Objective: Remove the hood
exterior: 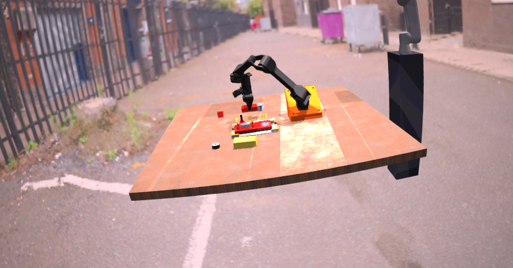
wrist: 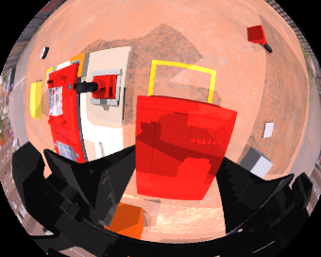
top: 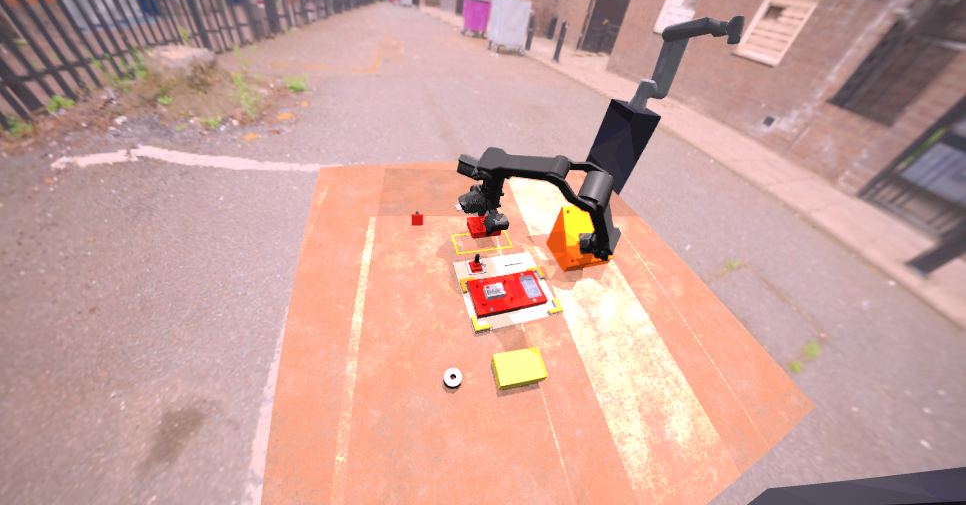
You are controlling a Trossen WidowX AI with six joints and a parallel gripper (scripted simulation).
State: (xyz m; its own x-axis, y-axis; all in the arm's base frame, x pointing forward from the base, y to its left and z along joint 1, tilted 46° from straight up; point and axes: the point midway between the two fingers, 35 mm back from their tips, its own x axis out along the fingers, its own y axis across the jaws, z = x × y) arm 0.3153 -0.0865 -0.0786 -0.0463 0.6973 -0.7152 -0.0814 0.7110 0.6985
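Your jaws are clamped on the red hood [wrist: 180,148], one black finger on each side of it, and the gripper [top: 484,221] holds it clear of the table [top: 405,434]. From the wrist camera you see the hood filling the middle of the view, with the yellow-outlined marked area [wrist: 180,79] showing just past its far edge. From the top camera the hood [top: 481,226] hangs at the back edge of that outline [top: 481,242], overlapping it only in part.

Working outward from the near end of the table, you have a small ring [top: 452,377] and a yellow block [top: 518,367] lying side by side but apart. Beyond them sits the red toy car [top: 506,293] on its pale mat with yellow corners. Past the car comes the marked area, then the held hood. A small red cube [top: 417,218] rests well off to the side, and the arm's orange base [top: 571,241] stands on the other side.
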